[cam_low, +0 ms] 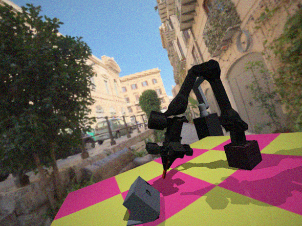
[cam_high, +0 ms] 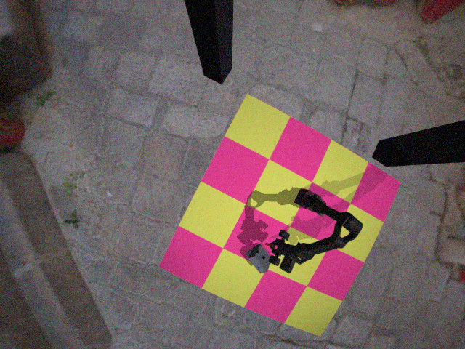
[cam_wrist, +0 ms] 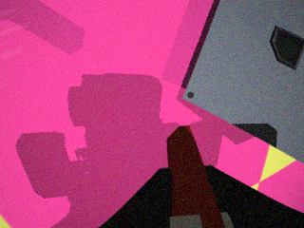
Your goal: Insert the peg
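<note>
A dark red peg (cam_high: pixel 268 244) (cam_low: pixel 164 173) (cam_wrist: pixel 186 176) was pinched between the fingers (cam_low: pixel 167 165), its lower end sticking out below them. It was held tilted, above the pink and yellow checkered tabletop (cam_high: pixel 230 169) (cam_low: pixel 99 218), near the gray sloped panel (cam_high: pixel 258 259) (cam_low: pixel 143 199) (cam_wrist: pixel 228 81) but apart from it. The angular hole (cam_low: pixel 148 192) (cam_wrist: pixel 289 47) in the panel's face was left unfilled. Shadows of the black arm (cam_high: pixel 319 248) (cam_low: pixel 180 102) were cast across the squares.

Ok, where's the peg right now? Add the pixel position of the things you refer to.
Exterior view: peg (cam_high: pixel 268 244) (cam_low: pixel 164 173) (cam_wrist: pixel 186 178) clamped in the jaws, tip down, above the checkered table, just right of the grey block's top, outside its hole.
</note>
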Tool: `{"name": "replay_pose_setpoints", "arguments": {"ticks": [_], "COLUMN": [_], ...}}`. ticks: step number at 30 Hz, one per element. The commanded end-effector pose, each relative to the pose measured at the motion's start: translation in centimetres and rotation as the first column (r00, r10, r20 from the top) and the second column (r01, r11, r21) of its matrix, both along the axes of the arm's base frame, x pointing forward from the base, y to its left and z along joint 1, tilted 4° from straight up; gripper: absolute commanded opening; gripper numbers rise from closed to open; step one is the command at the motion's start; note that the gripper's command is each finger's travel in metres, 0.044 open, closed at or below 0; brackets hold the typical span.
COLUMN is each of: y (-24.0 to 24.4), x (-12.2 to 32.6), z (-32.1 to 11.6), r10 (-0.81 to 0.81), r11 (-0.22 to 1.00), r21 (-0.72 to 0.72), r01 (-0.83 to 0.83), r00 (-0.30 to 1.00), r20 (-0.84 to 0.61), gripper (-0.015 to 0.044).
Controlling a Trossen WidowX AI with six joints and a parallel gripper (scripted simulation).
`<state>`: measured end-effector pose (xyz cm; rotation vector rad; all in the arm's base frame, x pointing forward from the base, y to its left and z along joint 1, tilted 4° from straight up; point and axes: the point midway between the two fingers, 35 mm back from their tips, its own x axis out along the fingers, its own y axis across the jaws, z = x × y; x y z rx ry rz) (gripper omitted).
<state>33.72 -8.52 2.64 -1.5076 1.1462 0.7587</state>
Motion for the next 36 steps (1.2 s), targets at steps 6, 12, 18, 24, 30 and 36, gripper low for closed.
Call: {"name": "replay_pose_setpoints", "arguments": {"ticks": [6,12,18,24,30,36], "y": [0.6,1.0,1.4,1.9,2.3,2.7], "x": [0.1,0.2,0.2,0.3,0.3,0.3], "z": [0.1,0.2,0.2,0.3,0.3,0.4], "r10": [0.096,0.160,0.222,0.282,0.340,0.396], "r11": [0.994,0.983,0.967,0.946,0.919,0.889], "r21": [-0.055,-0.093,-0.131,-0.169,-0.208,-0.247], "r01": [-0.095,-0.158,-0.219,-0.278,-0.334,-0.387], "r00": [0.995,0.987,0.975,0.959,0.940,0.918], "r20": [0.007,0.008,0.006,0.002,-0.005,-0.015], "gripper": [0.0000,0.0000,0.0000,0.0000,0.0000,0.0000]}}
